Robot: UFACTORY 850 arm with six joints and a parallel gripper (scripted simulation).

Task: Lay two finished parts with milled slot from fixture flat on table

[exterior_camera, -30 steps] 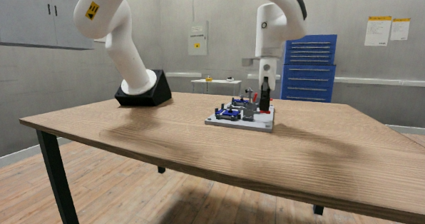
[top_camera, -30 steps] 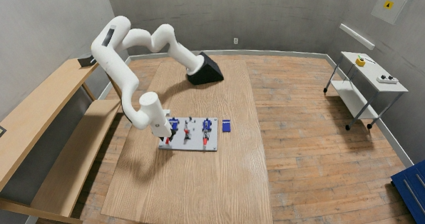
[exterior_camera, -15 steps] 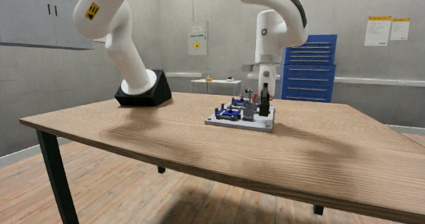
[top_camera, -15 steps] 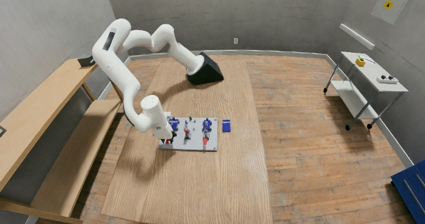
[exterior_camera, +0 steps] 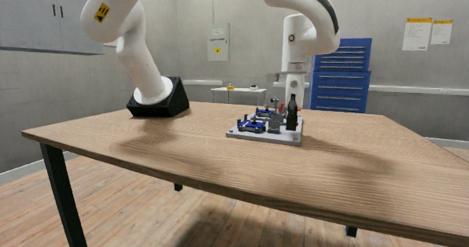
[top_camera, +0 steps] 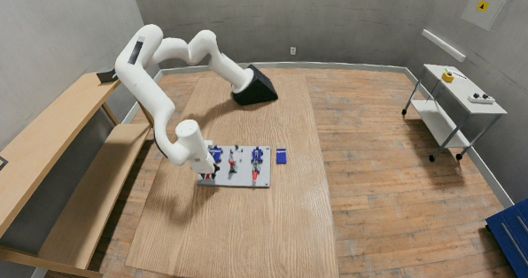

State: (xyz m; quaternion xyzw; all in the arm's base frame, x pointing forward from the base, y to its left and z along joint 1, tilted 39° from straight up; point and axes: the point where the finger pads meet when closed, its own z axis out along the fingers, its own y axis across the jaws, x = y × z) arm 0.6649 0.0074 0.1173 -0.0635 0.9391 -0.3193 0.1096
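A grey fixture plate (top_camera: 237, 164) lies on the wooden table and carries three toggle clamps with red handles. A blue part (top_camera: 215, 153) sits in the left station and another blue part (top_camera: 256, 154) in the right station. The middle station (top_camera: 233, 159) holds no part. A third blue part (top_camera: 281, 156) lies flat on the table just right of the plate. My gripper (top_camera: 208, 173) points down over the front end of the left clamp, at its red handle. In the side view the gripper (exterior_camera: 292, 118) reaches almost to the plate (exterior_camera: 267, 134). Its fingers stand partly open and grip nothing that I can see.
The arm's black base (top_camera: 254, 91) stands at the far end of the table. A long wooden bench (top_camera: 66, 158) runs along the left. A white cart (top_camera: 456, 109) stands at the right wall and a blue drawer cabinet (exterior_camera: 340, 75) behind the table.
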